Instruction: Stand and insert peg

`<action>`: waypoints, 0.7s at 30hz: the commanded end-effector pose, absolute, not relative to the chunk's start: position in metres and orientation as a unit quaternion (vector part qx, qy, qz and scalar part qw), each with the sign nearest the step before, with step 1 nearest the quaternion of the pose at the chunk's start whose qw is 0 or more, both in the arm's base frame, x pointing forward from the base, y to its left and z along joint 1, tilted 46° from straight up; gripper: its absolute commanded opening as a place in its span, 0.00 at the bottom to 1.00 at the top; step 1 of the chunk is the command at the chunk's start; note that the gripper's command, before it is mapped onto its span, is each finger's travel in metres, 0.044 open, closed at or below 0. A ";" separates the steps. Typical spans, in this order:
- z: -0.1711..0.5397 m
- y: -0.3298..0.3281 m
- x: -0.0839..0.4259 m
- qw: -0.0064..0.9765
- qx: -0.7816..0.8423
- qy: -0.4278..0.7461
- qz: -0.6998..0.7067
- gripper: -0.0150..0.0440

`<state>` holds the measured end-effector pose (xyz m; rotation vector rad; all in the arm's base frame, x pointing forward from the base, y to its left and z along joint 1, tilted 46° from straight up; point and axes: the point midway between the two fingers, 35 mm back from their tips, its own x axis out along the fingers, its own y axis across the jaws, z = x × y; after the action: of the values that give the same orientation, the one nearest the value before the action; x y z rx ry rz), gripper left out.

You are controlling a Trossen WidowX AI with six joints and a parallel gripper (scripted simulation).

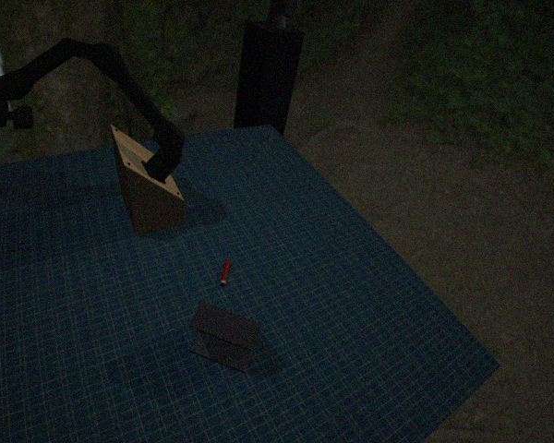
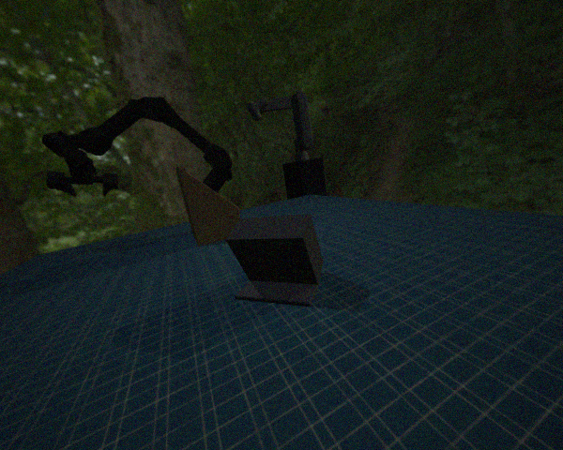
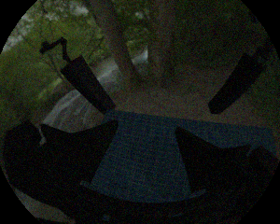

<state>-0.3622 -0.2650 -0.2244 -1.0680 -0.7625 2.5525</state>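
The red peg (image 1: pixel 225 270) lies on the table in the top view, its white band near the end closer to the grey block. It does not show in the exterior view or the wrist view. The wooden sloped panel (image 1: pixel 150 205) (image 2: pixel 207 213) stands farther back, with a dark arm link in front of part of its face in the top view; its hole cannot be made out. My gripper (image 2: pixel 89 190) (image 3: pixel 147 127) is open and empty, raised high on the left, well away from the peg. In the top view it shows only partly, at the left edge.
A grey angular block (image 1: pixel 225 326) (image 2: pixel 272 227) stands on the blue checked table (image 1: pixel 339 309) (image 2: pixel 418 363) (image 3: pixel 140 159), close to the peg. A dark box-like post (image 1: pixel 268 76) (image 2: pixel 304 177) stands by the table's far corner. Two dark posts show beyond the table in the wrist view.
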 end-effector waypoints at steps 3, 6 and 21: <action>-0.223 -0.279 -0.350 0.110 -0.376 -0.269 0.880 1.00; -0.220 -0.306 -0.323 0.061 -0.390 -0.280 0.875 1.00; -0.204 -0.372 -0.204 -0.110 -0.424 -0.364 0.822 1.00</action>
<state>-0.2315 -0.3598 -0.2092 -1.3665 -1.1539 2.7546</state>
